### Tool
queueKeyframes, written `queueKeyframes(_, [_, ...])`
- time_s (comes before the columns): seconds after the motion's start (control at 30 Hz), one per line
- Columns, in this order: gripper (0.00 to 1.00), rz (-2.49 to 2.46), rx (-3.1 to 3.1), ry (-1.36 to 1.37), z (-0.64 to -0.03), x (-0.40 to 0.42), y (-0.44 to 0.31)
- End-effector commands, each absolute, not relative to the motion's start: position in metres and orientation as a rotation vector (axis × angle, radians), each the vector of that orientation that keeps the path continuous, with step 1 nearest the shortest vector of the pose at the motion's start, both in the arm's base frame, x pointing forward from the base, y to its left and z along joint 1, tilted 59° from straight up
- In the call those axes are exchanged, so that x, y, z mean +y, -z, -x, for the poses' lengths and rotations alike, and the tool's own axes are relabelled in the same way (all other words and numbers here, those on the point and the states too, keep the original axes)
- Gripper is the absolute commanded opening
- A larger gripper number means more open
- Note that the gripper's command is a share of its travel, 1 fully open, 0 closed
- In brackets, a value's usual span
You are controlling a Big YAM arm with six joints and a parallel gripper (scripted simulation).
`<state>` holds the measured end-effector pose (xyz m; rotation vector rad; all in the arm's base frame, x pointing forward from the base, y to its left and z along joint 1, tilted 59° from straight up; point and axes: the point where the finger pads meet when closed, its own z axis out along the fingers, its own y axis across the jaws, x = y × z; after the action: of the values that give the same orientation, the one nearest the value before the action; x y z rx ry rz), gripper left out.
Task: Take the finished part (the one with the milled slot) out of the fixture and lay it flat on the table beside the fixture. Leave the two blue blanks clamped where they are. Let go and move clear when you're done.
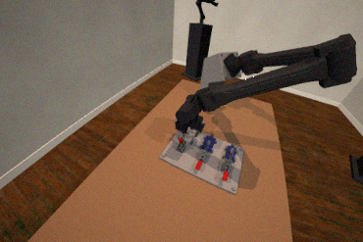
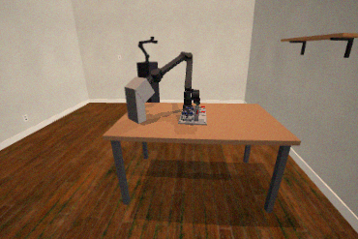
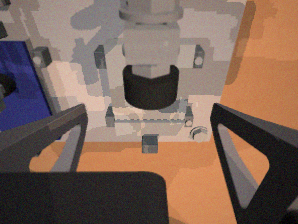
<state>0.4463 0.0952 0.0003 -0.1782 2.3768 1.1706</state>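
Note:
My gripper is open and empty, low over the fixture's outer end. In the wrist view its fingertips stand wide to either side of the finished part. The part is pale grey, lies between small corner posts and blends with the fixture plate; its slot cannot be made out. A clamp arm with a black tip hides the part's middle; whether it touches is unclear. This clamp's red handle stands up. Two blue blanks sit beside it; one blank shows at the wrist view's left.
The blanks' clamps have red handles lying low. A bolt head sits at the plate's corner, and a small dark block at its edge. The wooden table surrounds the fixture. A grey block stands at the arm's base.

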Motion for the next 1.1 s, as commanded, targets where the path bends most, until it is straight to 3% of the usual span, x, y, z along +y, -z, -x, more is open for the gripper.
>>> queueKeyframes(0.0, [0.92, 0.145, 2.365, -1.154, -0.448, 0.083, -0.006])
queueKeyframes(1.07, [0.92, 0.172, 2.385, -1.177, -0.446, 0.102, 0.006])
